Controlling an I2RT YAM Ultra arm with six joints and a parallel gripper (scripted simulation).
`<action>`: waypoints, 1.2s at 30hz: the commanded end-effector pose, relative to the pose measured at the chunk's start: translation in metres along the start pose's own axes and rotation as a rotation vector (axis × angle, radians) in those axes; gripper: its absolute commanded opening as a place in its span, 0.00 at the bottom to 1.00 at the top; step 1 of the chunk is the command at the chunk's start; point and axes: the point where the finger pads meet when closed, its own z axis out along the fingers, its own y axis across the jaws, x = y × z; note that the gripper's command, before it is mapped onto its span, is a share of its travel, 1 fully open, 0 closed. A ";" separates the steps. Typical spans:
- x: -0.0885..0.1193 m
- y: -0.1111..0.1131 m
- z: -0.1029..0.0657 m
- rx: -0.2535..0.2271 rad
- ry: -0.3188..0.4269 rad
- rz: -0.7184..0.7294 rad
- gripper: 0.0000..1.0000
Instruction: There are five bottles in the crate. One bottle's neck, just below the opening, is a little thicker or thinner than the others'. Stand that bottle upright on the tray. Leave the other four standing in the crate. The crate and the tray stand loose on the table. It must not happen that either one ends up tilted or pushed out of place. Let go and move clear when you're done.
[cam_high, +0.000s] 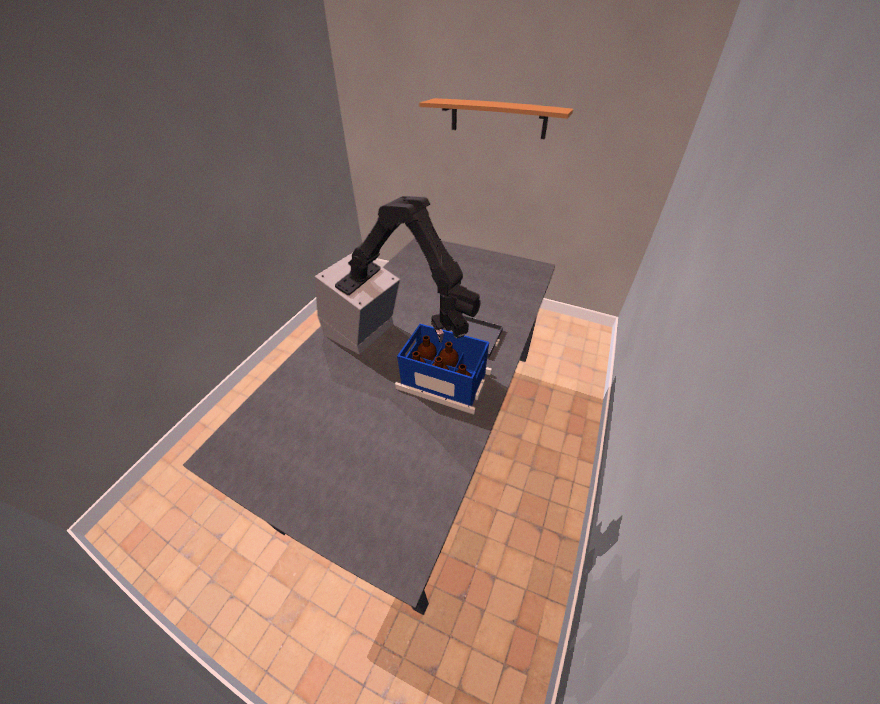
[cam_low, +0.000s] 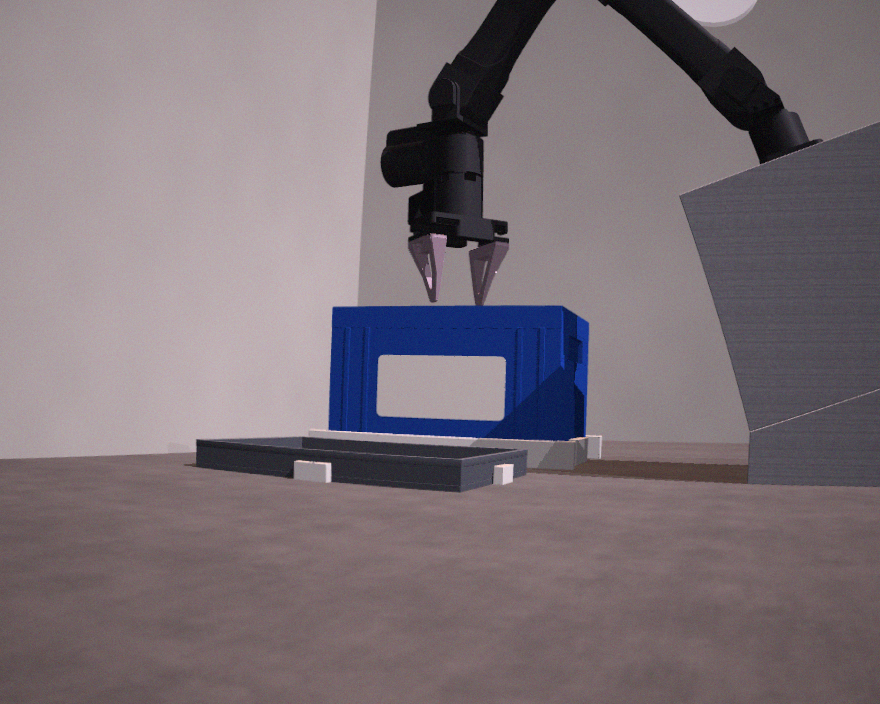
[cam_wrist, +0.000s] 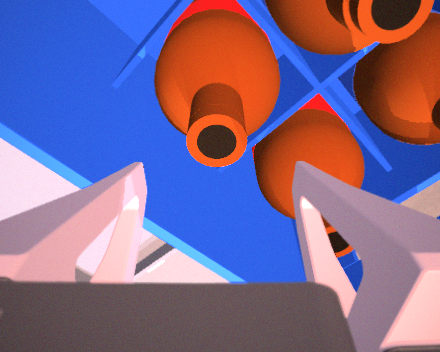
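A blue crate (cam_high: 405, 367) (cam_low: 447, 320) (cam_wrist: 60, 100) stands on the table. Brown bottles stand in it, among them one bottle (cam_wrist: 217, 60) with its mouth near the middle of the wrist view and another bottle (cam_wrist: 310, 150) whose neck is partly hidden by the right finger. Other bottles (cam_wrist: 310, 25) (cam_wrist: 395, 95) show at the upper right. I cannot tell a differing neck. My gripper (cam_low: 456, 302) (cam_wrist: 219, 175) is partly open and empty, pointing down, its tips at about the crate's rim height in the exterior view. The dark tray (cam_high: 488, 334) (cam_low: 381, 470) holds no visible bottle.
Pale strips (cam_high: 433, 397) (cam_low: 594, 446) lie along the crate's base. Small white blocks (cam_low: 312, 471) (cam_low: 502, 474) sit against the tray. Blue dividers (cam_wrist: 318, 89) separate the bottles. The arm's grey pedestal (cam_high: 359, 315) (cam_low: 807, 308) stands to one side. An orange shelf (cam_high: 495, 107) is on the wall.
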 end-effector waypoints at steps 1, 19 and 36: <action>-0.006 0.003 0.002 -0.004 -0.025 -0.004 0.61; -0.007 0.004 -0.003 -0.012 -0.036 -0.004 0.61; -0.007 0.004 -0.003 -0.012 -0.036 -0.004 0.61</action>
